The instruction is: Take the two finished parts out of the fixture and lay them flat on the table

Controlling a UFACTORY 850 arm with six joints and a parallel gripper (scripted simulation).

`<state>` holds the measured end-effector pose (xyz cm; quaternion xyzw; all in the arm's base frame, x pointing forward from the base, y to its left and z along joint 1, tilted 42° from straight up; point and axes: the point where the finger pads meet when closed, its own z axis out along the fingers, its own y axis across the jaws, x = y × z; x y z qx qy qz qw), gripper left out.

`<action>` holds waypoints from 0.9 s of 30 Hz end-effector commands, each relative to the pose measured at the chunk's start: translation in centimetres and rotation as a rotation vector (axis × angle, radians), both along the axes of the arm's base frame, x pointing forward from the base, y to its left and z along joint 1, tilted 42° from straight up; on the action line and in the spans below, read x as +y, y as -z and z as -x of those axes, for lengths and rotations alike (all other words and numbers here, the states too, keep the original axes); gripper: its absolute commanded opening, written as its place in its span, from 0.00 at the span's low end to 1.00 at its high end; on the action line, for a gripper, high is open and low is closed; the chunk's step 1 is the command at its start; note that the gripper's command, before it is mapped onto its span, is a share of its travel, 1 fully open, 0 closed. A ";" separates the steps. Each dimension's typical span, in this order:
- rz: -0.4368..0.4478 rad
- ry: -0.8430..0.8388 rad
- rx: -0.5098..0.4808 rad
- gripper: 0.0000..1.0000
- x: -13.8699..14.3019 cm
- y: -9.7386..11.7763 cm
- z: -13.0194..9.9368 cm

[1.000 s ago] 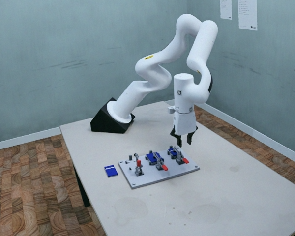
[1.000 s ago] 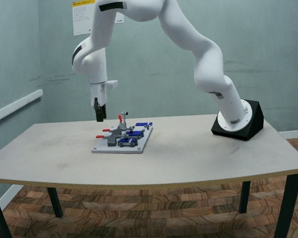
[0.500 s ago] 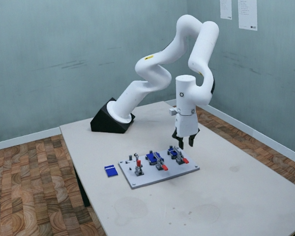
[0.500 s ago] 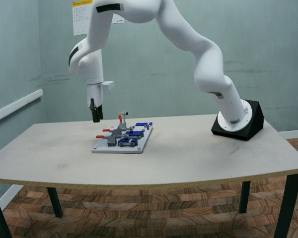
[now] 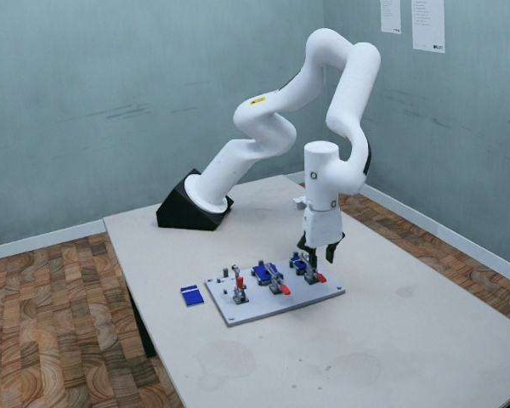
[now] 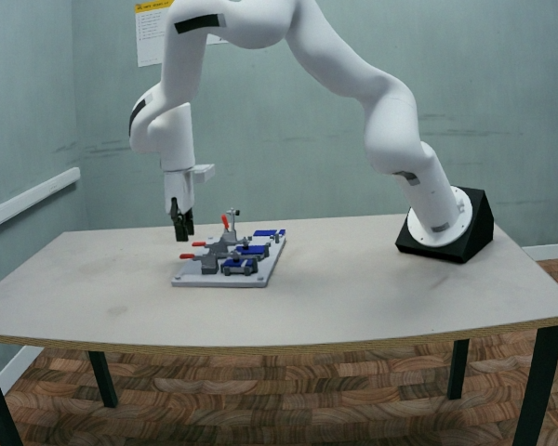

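A grey fixture plate (image 5: pixel 274 296) holds three toggle clamps. The left station is empty, and its clamp (image 5: pixel 235 289) has its red handle upright. The middle station holds a plain blue part (image 5: pixel 262 272) under a clamp with its handle (image 5: pixel 284 289) lying down. The right station holds a blue part with a white slot (image 5: pixel 298 262), also clamped, with its handle (image 5: pixel 320 277) down. Another slotted blue part (image 5: pixel 192 295) lies flat on the table left of the plate. My gripper (image 5: pixel 320 259) is open and empty. It points down just above the right clamp's handle side, as the other view (image 6: pixel 182 233) also shows.
The arm's black base (image 5: pixel 189 206) stands at the back of the table. The table's left edge is close to the loose part. Walls stand behind and to the right.
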<state>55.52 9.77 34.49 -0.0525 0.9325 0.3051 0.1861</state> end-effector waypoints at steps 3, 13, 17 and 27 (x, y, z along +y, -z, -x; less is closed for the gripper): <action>0.000 0.001 -0.002 0.48 1.2 1.4 -0.7; 0.000 0.001 -0.002 0.48 1.9 2.4 -1.1; 0.000 0.001 -0.002 0.48 2.0 2.4 -1.2; 0.000 0.001 -0.002 0.48 2.0 2.5 -1.2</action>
